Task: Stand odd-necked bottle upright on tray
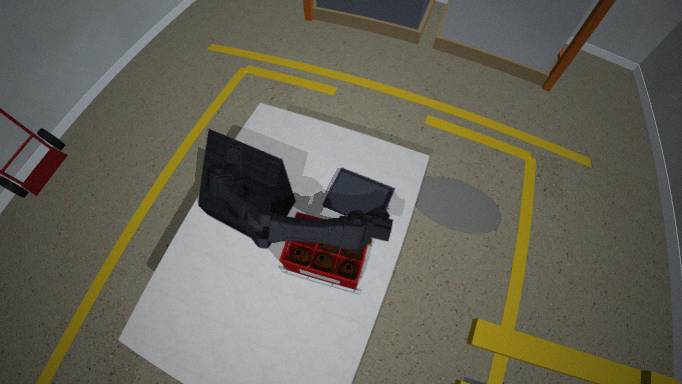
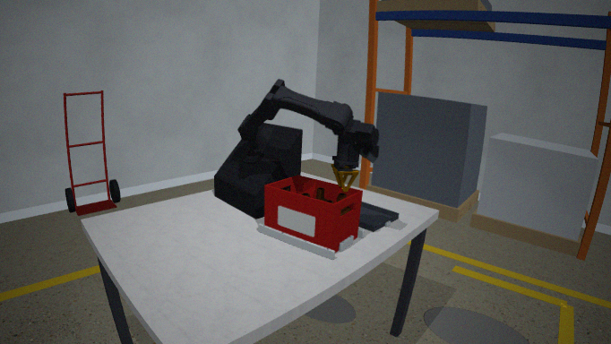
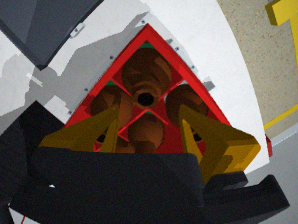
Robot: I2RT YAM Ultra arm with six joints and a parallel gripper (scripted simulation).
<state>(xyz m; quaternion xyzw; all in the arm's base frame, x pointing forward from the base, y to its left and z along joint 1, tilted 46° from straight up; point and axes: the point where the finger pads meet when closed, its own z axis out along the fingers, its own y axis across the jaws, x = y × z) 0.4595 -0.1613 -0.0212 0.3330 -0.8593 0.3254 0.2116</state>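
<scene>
The red crate stands on the table with brown bottles in its compartments. Three bottles show in its near row in the top view; the arm hides part of the rest. My gripper is open and empty, pointing down with its yellow fingertips at about the height of the crate's rim. In the wrist view one bottle's dark mouth shows in the gap between the fingertips. The dark tray is empty. Neck differences cannot be told.
Pale low rails run along the crate's foot on the table. The tray lies beside the crate, close to the table's edge. The arm's black base stands behind the crate.
</scene>
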